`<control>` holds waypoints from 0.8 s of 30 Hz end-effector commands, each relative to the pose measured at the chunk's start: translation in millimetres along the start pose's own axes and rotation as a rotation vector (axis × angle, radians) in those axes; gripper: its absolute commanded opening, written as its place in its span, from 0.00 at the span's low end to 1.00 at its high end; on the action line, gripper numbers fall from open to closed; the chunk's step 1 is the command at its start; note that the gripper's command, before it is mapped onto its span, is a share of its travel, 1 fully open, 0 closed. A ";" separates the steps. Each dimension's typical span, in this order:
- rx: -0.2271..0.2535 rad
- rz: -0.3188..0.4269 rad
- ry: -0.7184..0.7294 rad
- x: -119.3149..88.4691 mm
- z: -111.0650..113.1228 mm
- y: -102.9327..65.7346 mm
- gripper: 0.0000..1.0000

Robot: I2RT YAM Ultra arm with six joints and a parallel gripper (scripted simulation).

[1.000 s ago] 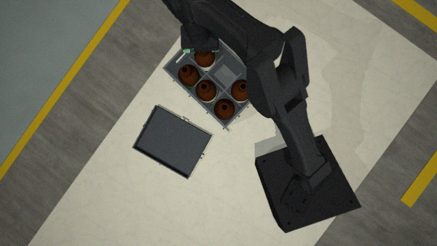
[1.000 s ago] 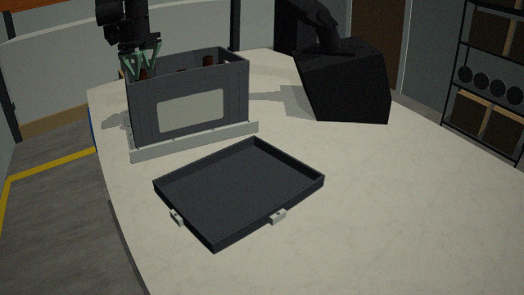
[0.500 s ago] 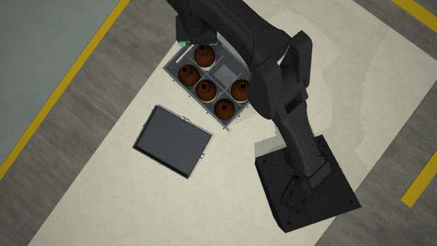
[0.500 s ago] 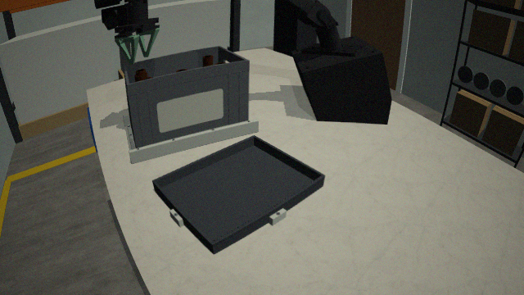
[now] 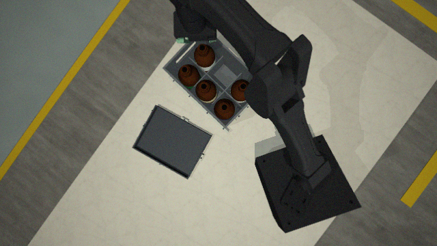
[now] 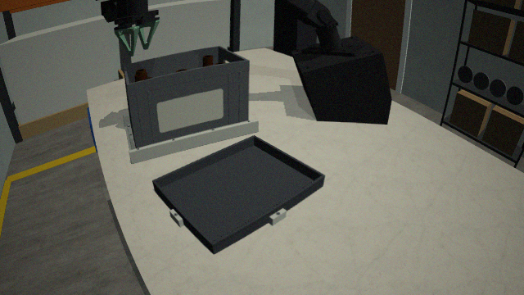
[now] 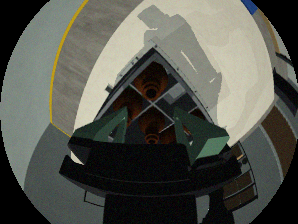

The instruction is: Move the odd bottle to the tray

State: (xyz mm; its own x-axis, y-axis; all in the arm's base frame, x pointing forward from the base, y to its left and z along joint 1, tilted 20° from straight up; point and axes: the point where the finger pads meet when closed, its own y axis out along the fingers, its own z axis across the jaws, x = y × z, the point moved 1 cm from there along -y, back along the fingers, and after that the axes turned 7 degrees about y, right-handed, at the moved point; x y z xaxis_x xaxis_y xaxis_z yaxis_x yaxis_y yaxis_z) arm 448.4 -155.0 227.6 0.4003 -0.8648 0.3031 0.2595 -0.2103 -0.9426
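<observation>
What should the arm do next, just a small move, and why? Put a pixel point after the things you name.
Probably shift the open green-fingered claw (image 6: 138, 47) (image 7: 150, 110) sideways over one brown round-shouldered bottle's neck before descending: it hangs above the grey rectangular crate (image 5: 225, 126) (image 6: 187, 131), holding nothing, and the dark shallow tray (image 5: 173, 141) (image 6: 241, 188) is empty.

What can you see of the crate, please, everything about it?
The dark grey, rectangular, plastic-looking crate stands upright on the pale table. Thin dividers make six compartments: five hold brown bottles, one has no bottle. The side facing the exterior view bears a pale blank panel, and a short side has a handle slot. A low, light grey strip runs along its foot. The tool does not touch it.
</observation>
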 end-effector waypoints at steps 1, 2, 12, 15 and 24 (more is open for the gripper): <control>0.034 -0.044 -0.006 2.9 5.0 -25.5 0.61; 0.037 -0.048 -0.006 3.3 5.1 -27.3 0.61; 0.037 -0.048 -0.006 3.5 5.3 -27.1 0.61; 0.037 -0.048 -0.006 3.5 5.3 -27.1 0.61; 0.037 -0.048 -0.006 3.5 5.3 -27.0 0.00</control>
State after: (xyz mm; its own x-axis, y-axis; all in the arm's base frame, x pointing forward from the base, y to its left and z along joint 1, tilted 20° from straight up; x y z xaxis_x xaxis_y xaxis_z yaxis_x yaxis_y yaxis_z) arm 446.2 -154.1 231.1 0.4011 -0.8646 0.3026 0.2584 -0.2101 -0.9429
